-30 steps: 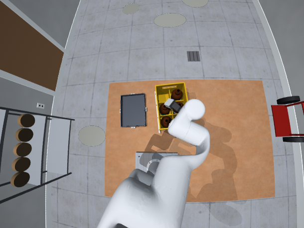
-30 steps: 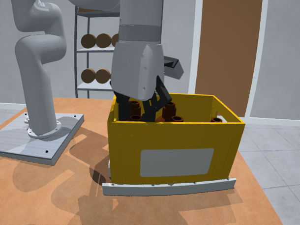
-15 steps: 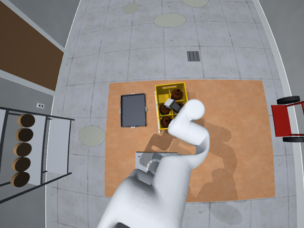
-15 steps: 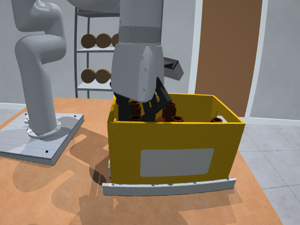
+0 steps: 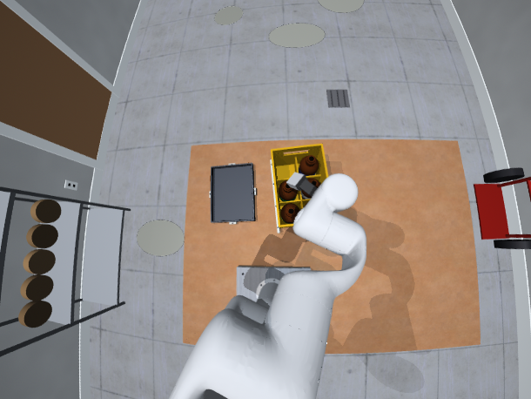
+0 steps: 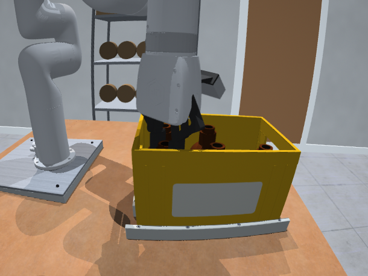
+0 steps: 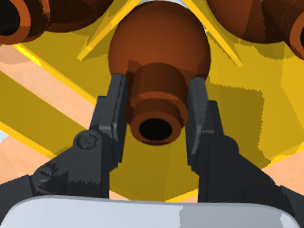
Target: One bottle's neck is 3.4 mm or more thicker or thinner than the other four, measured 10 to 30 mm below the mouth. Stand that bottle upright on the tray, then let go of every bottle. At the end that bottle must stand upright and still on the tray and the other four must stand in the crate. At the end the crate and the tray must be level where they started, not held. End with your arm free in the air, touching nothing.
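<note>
Gripper point(image 6: 167, 147) point(image 7: 157, 94) is part-closed around one bottle neck point(image 6: 164, 144) point(image 7: 159, 82) in wrist-view upper centre; can't tell if both pads bear on it, so an early lift could slip, or an off-centre squeeze could tip the bottle into the dividers. Crate point(image 5: 273, 174) point(image 6: 217, 169) point(image 7: 235, 112), upper centre in top view, could get dragged if the bottle jams; tray point(image 5: 232, 193) sits left of it, arm hides the crate's lower right, odd neck not identifiable.

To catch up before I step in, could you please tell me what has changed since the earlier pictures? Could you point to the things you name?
The jaws have narrowed around one bottle's point(image 6: 166, 145) point(image 7: 159, 50) neck; whether they grip it, I cannot tell. The crate point(image 5: 274, 174) point(image 6: 211, 166) point(image 7: 235, 110) and tray point(image 5: 232, 192) stayed put.
</note>
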`<control>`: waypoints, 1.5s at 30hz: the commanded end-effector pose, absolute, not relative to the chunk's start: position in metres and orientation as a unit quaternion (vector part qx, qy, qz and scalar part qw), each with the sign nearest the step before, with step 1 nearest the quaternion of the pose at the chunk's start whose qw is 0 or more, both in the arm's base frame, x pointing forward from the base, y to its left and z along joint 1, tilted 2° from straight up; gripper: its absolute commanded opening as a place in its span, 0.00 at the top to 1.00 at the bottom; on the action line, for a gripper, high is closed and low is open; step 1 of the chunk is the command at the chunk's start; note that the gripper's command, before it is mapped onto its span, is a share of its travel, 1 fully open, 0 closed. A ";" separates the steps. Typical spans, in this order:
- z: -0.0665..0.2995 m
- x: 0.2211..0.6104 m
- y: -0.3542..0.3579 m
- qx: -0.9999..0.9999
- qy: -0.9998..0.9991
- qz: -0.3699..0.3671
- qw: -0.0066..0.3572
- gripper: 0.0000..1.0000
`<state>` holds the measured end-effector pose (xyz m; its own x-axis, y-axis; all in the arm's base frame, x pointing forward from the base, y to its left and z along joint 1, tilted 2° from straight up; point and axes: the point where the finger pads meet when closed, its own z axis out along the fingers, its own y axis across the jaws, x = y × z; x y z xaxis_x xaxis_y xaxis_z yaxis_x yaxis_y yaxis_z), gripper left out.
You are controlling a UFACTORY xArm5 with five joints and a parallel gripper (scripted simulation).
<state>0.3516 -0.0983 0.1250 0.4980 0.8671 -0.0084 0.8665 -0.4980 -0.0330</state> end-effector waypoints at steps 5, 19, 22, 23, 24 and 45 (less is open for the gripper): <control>0.126 0.353 -0.099 -0.865 -0.501 0.011 0.011 1.00; 0.126 0.353 -0.099 -0.865 -0.501 0.011 0.011 1.00; 0.126 0.353 -0.099 -0.865 -0.501 0.011 0.011 1.00; 0.126 0.353 -0.099 -0.865 -0.501 0.011 0.011 1.00; 0.126 0.353 -0.099 -0.865 -0.501 0.011 0.011 1.00; 0.126 0.353 -0.099 -0.865 -0.501 0.011 0.011 0.35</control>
